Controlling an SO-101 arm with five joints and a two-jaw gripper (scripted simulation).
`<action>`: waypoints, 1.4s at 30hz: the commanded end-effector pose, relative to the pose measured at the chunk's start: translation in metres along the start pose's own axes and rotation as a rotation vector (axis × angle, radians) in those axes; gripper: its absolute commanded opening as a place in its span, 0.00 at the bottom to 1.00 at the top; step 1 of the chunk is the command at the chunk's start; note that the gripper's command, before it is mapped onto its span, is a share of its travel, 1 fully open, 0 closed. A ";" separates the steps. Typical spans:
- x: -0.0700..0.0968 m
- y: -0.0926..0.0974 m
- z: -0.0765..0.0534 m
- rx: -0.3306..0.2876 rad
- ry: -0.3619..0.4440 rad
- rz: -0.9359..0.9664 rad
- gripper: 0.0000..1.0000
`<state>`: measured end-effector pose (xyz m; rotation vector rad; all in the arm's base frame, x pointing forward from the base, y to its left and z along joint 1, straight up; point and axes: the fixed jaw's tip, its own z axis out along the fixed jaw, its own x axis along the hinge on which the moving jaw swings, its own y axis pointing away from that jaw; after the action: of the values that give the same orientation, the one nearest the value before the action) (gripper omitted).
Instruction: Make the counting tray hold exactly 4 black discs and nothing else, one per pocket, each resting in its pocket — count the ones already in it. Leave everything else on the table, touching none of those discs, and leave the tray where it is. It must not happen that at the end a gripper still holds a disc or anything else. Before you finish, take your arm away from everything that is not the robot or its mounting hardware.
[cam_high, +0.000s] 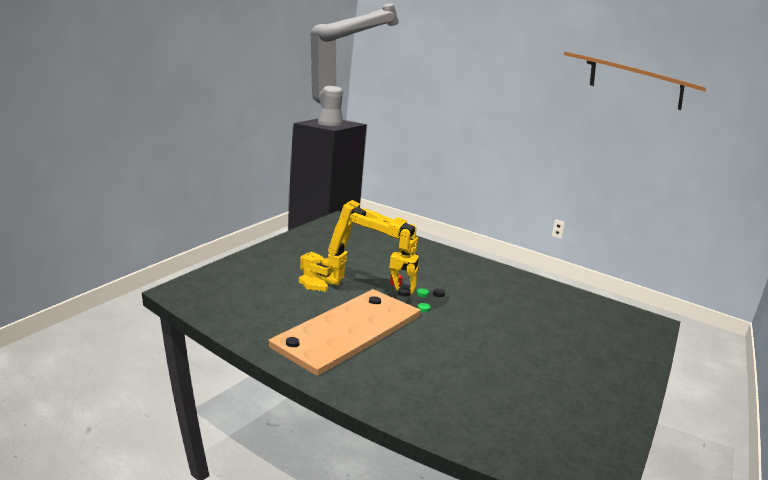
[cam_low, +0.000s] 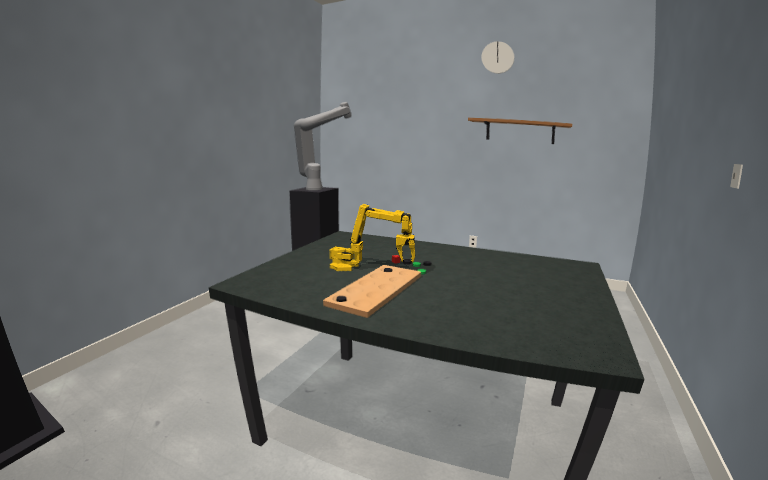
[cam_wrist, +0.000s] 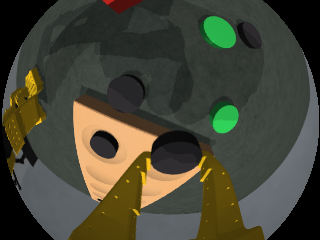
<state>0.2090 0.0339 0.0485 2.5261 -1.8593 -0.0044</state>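
The counting tray (cam_high: 345, 330) is a tan board with round pockets. One black disc (cam_high: 374, 300) rests in a far pocket and another black disc (cam_high: 292, 341) in a near-left pocket. My gripper (cam_high: 404, 284) hangs just past the tray's far right edge, above the table. It is shut on a black disc (cam_wrist: 175, 152), seen between the fingertips in the wrist view. A loose black disc (cam_high: 403, 291) lies on the table below the gripper, close to the tray edge. Another black disc (cam_high: 438, 292) lies further right.
Two green discs (cam_high: 423, 292) (cam_high: 424, 306) lie on the table beside the tray's far right corner, between the loose black discs. The arm's base (cam_high: 320, 271) stands left of the tray's far end.
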 end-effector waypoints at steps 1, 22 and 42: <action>0.013 0.000 -0.010 0.062 0.008 0.063 0.00; 0.061 0.037 -0.008 0.060 0.015 0.345 0.00; 0.084 0.069 -0.005 0.058 0.020 0.541 0.00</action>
<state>0.1659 -0.0607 0.0471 1.9790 -2.4403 0.0052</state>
